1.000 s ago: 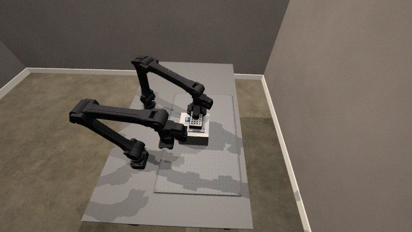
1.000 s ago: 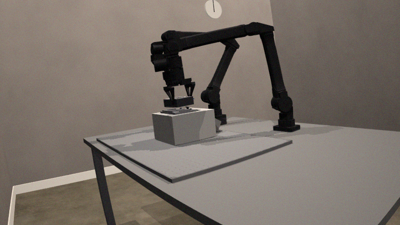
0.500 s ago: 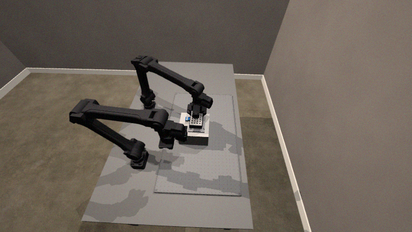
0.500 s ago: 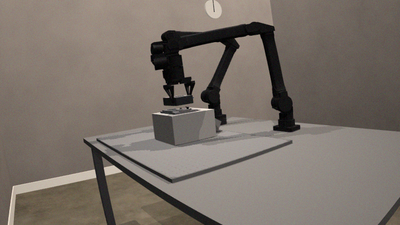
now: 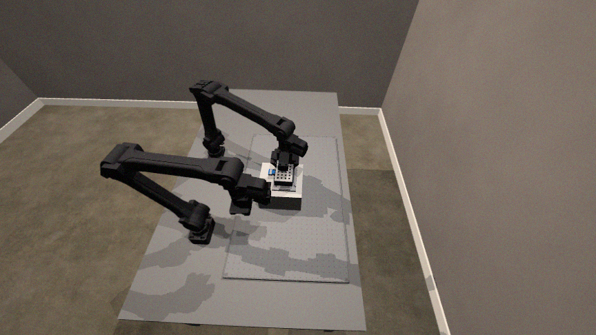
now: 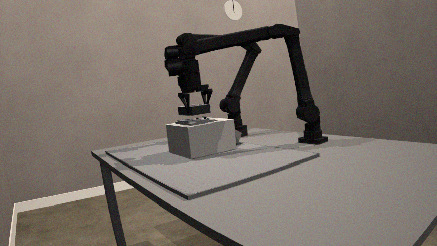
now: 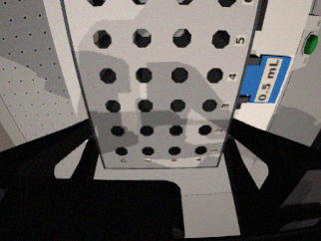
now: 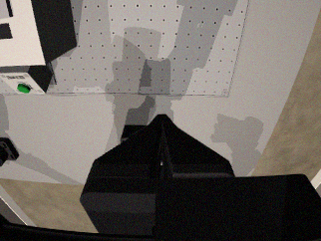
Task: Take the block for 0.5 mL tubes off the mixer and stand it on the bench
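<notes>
Hovering above mixer (image 5: 280,202) (image 6: 180,140), block (image 5: 283,176) (image 6: 194,110) (image 7: 161,90) clamped in left end effector (image 5: 285,163) (image 6: 197,104) (image 7: 160,121).
</notes>
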{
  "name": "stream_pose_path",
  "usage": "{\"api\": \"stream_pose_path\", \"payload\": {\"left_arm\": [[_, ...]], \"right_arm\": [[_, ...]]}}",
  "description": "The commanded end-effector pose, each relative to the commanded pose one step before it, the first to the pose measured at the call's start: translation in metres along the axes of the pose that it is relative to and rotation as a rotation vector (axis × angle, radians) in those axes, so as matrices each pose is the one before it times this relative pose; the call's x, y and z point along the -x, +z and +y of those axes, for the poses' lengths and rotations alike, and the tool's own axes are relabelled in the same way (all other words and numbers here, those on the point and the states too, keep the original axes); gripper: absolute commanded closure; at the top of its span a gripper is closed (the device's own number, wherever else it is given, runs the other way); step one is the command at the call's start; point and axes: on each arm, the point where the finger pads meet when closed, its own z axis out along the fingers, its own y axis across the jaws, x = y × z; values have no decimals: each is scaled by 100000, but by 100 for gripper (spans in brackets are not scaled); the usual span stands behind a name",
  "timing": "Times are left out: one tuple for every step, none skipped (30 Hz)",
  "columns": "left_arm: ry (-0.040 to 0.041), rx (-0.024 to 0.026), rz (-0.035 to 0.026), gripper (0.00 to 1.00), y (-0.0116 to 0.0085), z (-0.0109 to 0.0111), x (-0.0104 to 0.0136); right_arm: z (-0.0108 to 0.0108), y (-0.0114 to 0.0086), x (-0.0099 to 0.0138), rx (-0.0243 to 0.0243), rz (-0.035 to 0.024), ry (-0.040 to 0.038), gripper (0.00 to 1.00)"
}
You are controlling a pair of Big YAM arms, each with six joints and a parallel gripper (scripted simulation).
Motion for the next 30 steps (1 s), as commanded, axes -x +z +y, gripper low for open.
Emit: {"api": "stream_pose_path", "payload": {"left_arm": [[-1878, 10516, -5451, 100, -4580, 1454, 261], [-101, -460, -247, 100, 101, -120, -34], [-102, -451, -231, 100, 101, -119, -38], [-79, -434, -197, 100, 101, -116, -44], [-98, -211, 236, 100, 101, -77, -118], [-78, -43, 564, 100, 101, -53, -166], [3, 48, 195, 100, 99, -78, -62], [-14, -115, 173, 100, 87, -72, -64], [12, -244, 237, 100, 80, -109, -69], [71, -586, 390, 100, 72, -198, -94], [7, 27, 152, 100, -96, -68, -45], [54, 261, -88, 100, -266, 50, 31], [0, 0, 0, 100, 0, 0, 0], [0, 0, 0, 100, 0, 0, 0], [420, 416, -318, 100, -337, 16, 257], [406, 95, -84, 100, -211, -81, 187], [406, 78, -76, 100, -204, -87, 184], [403, 327, -205, 100, -194, -20, 219], [403, 310, -198, 100, -185, -19, 220], [104, 333, -187, 100, -193, 49, 82], [-4, 336, -180, 100, -192, 74, 33], [-9, 302, -162, 100, -174, 78, 32], [-14, 236, -128, 100, -136, 85, 32], [-20, 204, -111, 100, -118, 89, 31], [-427, -130, 100, 100, 80, 214, -143], [-391, -17, 38, 100, 71, 228, -114], [-394, 456, -151, 100, 120, 296, -100], [-393, 384, -160, 100, 53, 315, -72], [-91, 101, -45, 100, 163, 166, 29], [0, 0, 0, 100, 0, 0, 0]], "right_arm": [[111, -1478, 657, -185, -3333, -1948, 100], [2, 4, -4, 7, 25, -3, 100], [2, 4, -4, 7, 25, -3, 100], [2, 4, -4, 7, 25, -3, 100], [2, 4, -4, 7, 25, -3, 100], [2, 4, -4, 7, 25, -3, 100], [2, 4, -4, 7, 25, -3, 100], [2, 4, -4, 7, 25, -3, 100], [2, 4, -4, 7, 25, -3, 100], [2, 4, -4, 7, 25, -3, 100], [2, 4, -4, 7, 25, -3, 100], [-2, 4, -5, -17, 29, -3, 100], [0, 0, 0, 0, 0, 0, 100], [0, 0, 0, 0, 0, 0, 100], [1, 4, -4, 2, 26, -3, 100], [1, 4, -4, 2, 26, -3, 100], [1, 4, -4, 2, 26, -3, 100], [1, 4, -4, 2, 26, -3, 100], [1, 4, -4, 2, 26, -3, 100], [1, 4, -4, 2, 26, -3, 100], [1, 4, -4, 2, 26, -3, 100], [1, 4, -4, 2, 26, -3, 100], [1, 4, -4, 2, 26, -3, 100], [1, 4, -4, 2, 26, -3, 100], [1, 4, -4, 2, 26, -3, 100], [1, 4, -4, 2, 26, -3, 100], [1, 4, -4, 2, 26, -3, 100], [1, 4, -4, 2, 26, -3, 100], [1, 4, -4, 2, 26, -3, 100], [0, 0, 0, 0, 0, 0, 100]]}}
